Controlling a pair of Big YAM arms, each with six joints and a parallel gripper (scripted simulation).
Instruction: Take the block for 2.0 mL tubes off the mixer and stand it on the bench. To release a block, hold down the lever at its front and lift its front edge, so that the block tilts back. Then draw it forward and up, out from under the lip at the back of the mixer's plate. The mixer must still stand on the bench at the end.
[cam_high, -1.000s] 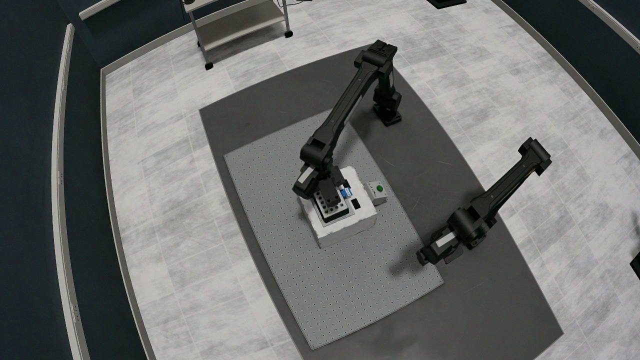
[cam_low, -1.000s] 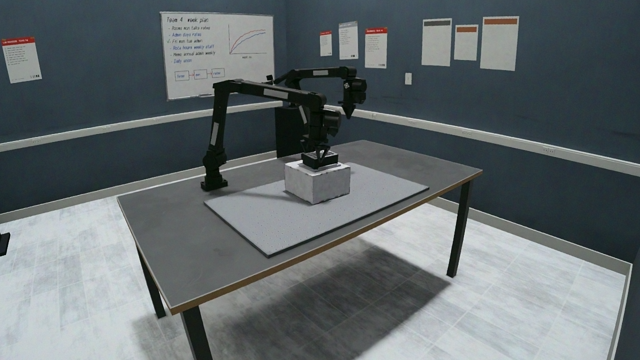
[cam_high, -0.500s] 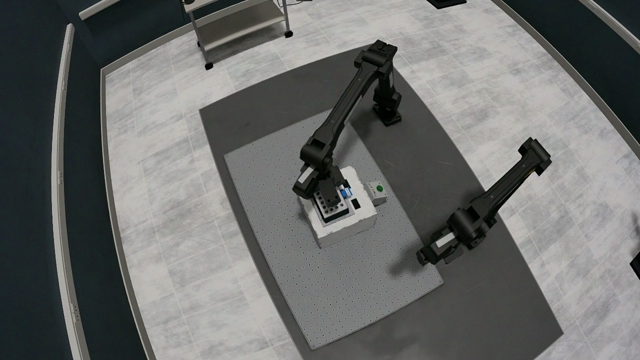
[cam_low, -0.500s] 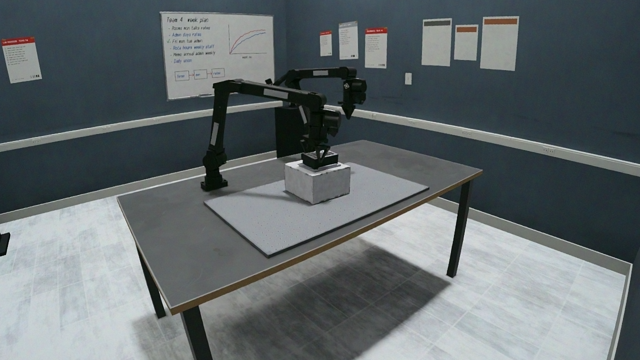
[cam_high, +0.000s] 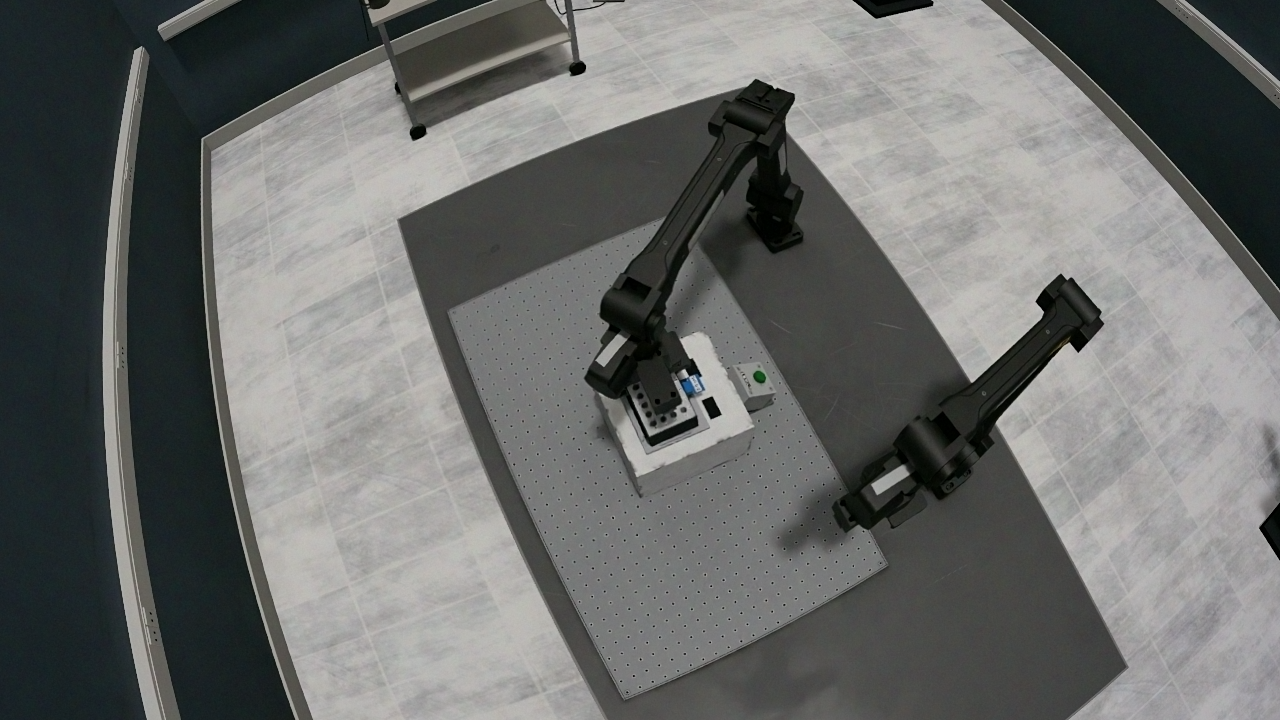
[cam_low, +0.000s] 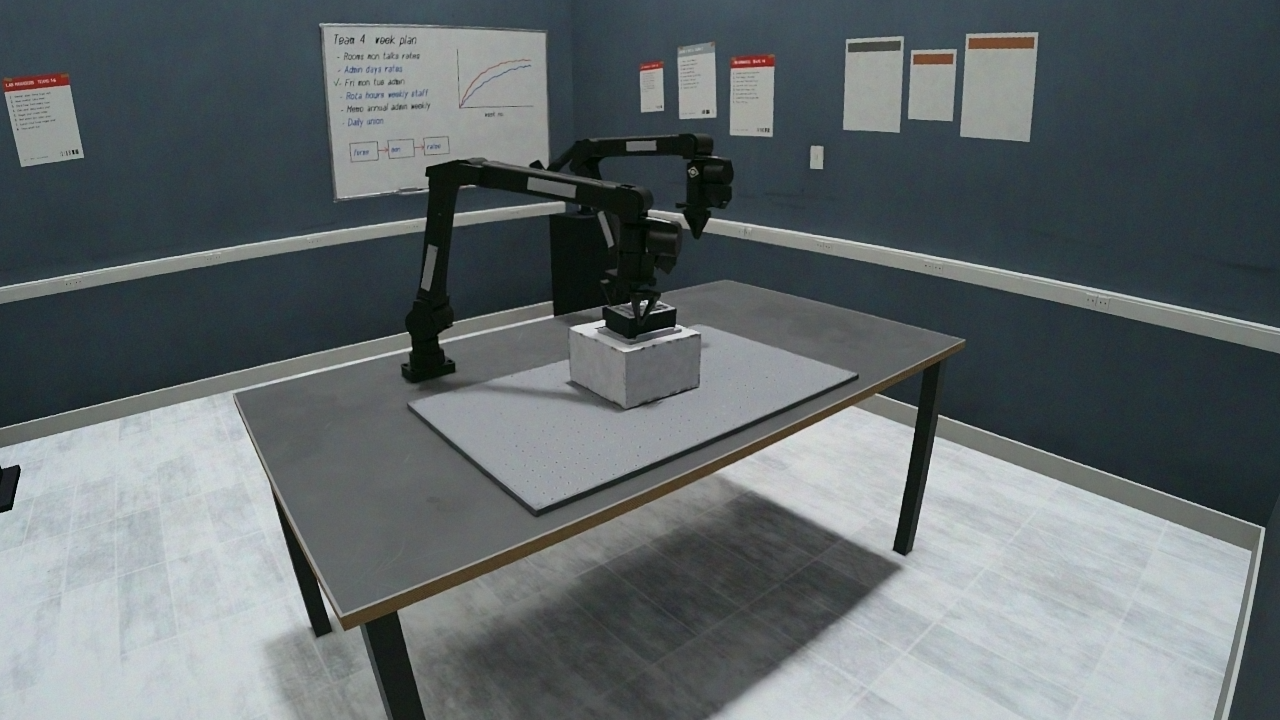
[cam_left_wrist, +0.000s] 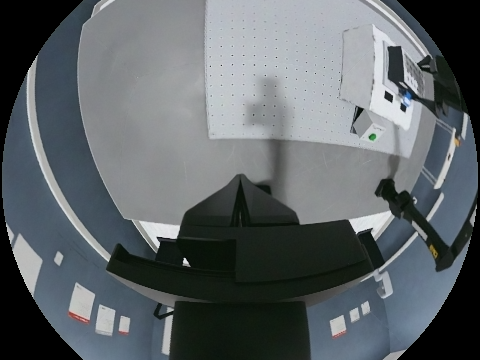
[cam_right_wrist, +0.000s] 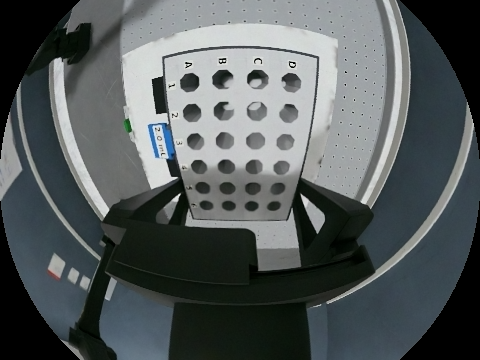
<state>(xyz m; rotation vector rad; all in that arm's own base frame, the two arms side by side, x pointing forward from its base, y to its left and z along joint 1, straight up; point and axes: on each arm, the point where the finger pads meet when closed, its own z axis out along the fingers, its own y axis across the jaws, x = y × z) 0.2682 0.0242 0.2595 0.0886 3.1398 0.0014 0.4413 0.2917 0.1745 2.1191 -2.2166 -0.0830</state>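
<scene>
Because the block (cam_high: 671, 434) (cam_low: 639, 327) (cam_left_wrist: 395, 65) (cam_right_wrist: 241, 127) is sitting on top of the mixer (cam_high: 689, 471) (cam_low: 597, 365) (cam_left_wrist: 357, 65) (cam_right_wrist: 327, 95), right between the fingers of my right gripper (cam_high: 659, 394) (cam_low: 644, 313) (cam_right_wrist: 240, 180), I am working across its short side. Its long axis, the run from row 1 to row 6, is lying square to the line between my fingertips. One finger is standing on the column A side, the same side as the blue tab (cam_high: 691, 384) (cam_left_wrist: 406, 98) (cam_right_wrist: 160, 141) marked 2.0 mL; the other is closing on the column D side. I am judging these wide-set fingers to be gripping the block, and the blue tab to be the lever at its front. Whether my finger is truly pressing it down, I cannot tell.

My left gripper (cam_low: 697, 234) (cam_left_wrist: 240, 180) is hanging closed on nothing, well apart, so the right is the nearer hand. For the coming move, I am reckoning on raising the column A edge, then drawing toward the blue tab's side and up. Pulling straight up would be risking a catch on the back lip and dragging the mixer.

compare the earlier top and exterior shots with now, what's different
Nothing visibly moved, and no grip visibly changed. The block is still on the mixer, the right gripper at it; the left gripper is still away from it.
</scene>
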